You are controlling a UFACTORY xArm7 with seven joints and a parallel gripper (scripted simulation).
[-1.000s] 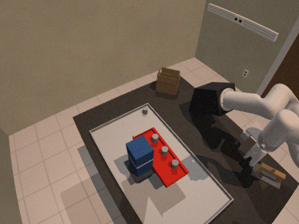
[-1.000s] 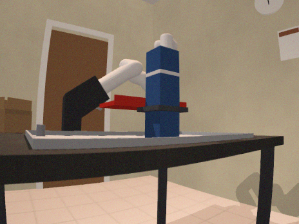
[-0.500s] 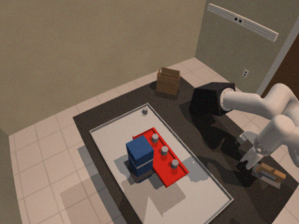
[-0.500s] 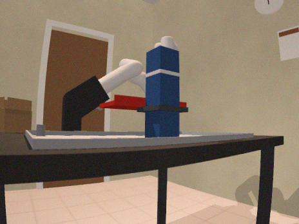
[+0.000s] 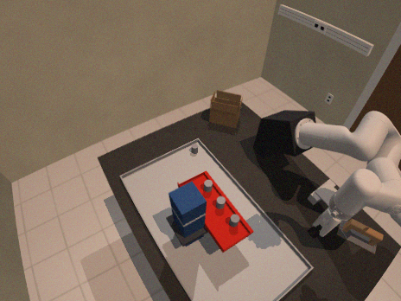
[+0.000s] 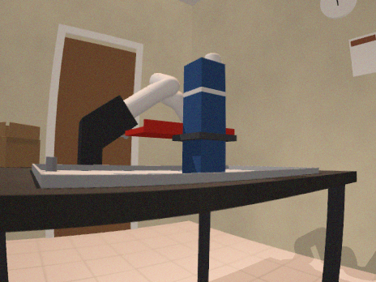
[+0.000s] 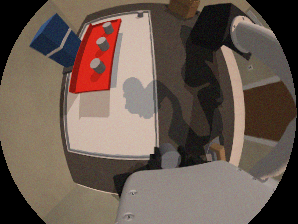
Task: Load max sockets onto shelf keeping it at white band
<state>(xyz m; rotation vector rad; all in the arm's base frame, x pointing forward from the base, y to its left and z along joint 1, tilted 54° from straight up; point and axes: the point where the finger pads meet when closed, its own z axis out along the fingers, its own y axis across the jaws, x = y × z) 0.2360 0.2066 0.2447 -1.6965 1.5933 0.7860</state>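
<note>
With its fingers closed partway on 1 socket (image 7: 170, 155), the gripper (image 5: 318, 231) (image 7: 167, 154) stands beyond the tray's rim (image 5: 264, 210) (image 7: 156, 107), and the shelf (image 5: 219, 229) (image 6: 162, 130) (image 7: 102, 82), holding 3 sockets below the white band (image 5: 194, 218) (image 6: 202, 89) (image 7: 59, 45), lies left in the top view.

Arm (image 5: 365, 190) (image 6: 151, 92) (image 7: 260, 35) and gripped socket (image 7: 170, 156) nearer the white tray (image 5: 144, 186) (image 6: 121, 179) (image 7: 135, 135).
</note>
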